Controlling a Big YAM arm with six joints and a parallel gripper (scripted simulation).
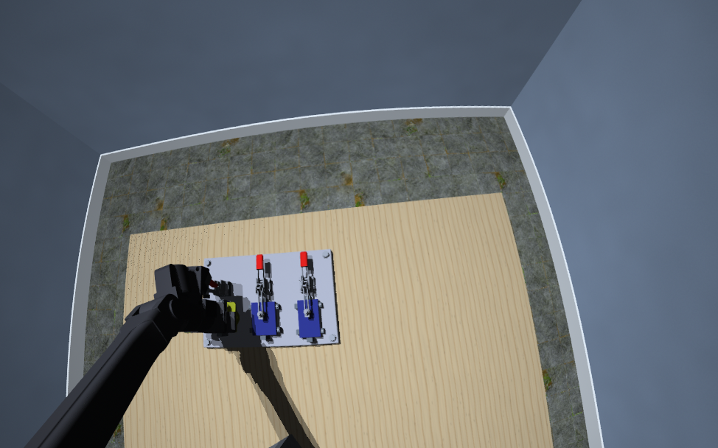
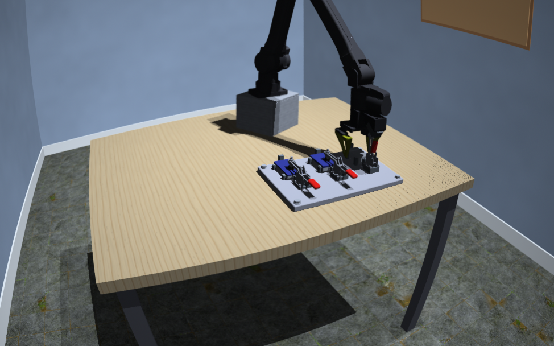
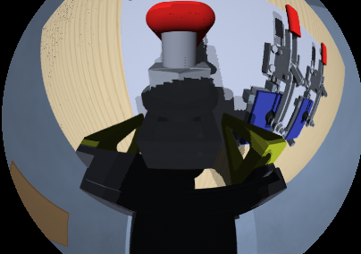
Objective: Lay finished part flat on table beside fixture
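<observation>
Far left of fixture [image 1: 289,267]: gripper [image 2: 360,145] spread wide, pinching nothing, poised low over the grey part [image 3: 179,128], one finger to each side. Part seated in the leftmost station, behind it a clamp [image 3: 180,17] with red handle standing upright, apparently released. Step in hand, by the look of it: lining up the grasp. Next: lower a little further, close on the part's flanks, lift straight up clear of the locating pins. Middle and right: two blanks [image 1: 265,318] [image 1: 309,317], blue, under lowered clamps, not to be brushed. Further right: table [image 1: 434,306] beside the plate, a likely spot for laying the part flat.
</observation>
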